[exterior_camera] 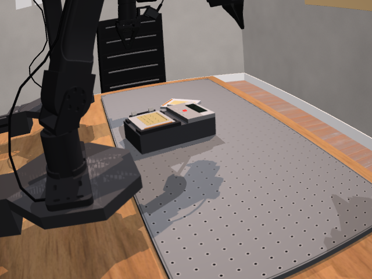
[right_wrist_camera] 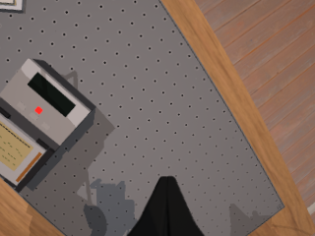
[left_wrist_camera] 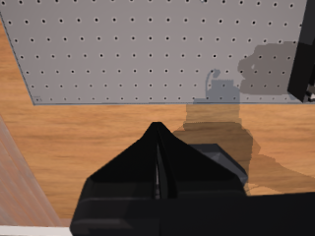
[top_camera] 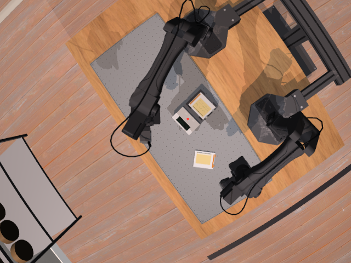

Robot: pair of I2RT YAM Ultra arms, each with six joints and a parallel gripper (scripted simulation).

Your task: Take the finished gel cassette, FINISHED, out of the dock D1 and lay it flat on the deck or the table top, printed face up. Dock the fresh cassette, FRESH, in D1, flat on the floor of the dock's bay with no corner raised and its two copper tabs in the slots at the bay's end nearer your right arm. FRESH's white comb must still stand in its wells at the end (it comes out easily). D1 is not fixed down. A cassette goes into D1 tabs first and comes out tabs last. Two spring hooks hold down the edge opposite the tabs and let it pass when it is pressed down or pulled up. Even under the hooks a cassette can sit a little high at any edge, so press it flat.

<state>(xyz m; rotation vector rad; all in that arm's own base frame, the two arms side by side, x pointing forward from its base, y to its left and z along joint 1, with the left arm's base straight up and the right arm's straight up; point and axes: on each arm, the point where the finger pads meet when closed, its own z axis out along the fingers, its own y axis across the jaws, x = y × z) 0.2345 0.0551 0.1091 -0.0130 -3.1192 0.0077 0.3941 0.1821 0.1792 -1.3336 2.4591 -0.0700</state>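
FINISHED [top_camera: 202, 105] [exterior_camera: 153, 119] [right_wrist_camera: 12, 151] sits in the dock, well apart from both pincers. The left pincer [top_camera: 224, 182] [exterior_camera: 128, 46] [left_wrist_camera: 157, 129] has its fingers together with nothing between them, raised over the tabletop's [top_camera: 226, 85] [exterior_camera: 104, 246] [left_wrist_camera: 98, 128] [right_wrist_camera: 197, 29] end beyond FRESH. The right pincer [top_camera: 146, 137] [exterior_camera: 242, 27] [right_wrist_camera: 167, 185] is likewise together and empty, above the deck's [top_camera: 170, 158] [exterior_camera: 255, 180] [left_wrist_camera: 123, 49] [right_wrist_camera: 148, 98] long edge. Between the arms stands D1 [top_camera: 185, 120] [exterior_camera: 177, 132] [right_wrist_camera: 59, 123], its red light beside a dark display; FINISHED lies printed face up in its bay, copper end toward the right arm. Farther out, FRESH [top_camera: 204, 159] [exterior_camera: 180, 102] [right_wrist_camera: 10, 4] rests flat on the deck, near the dock's display end.
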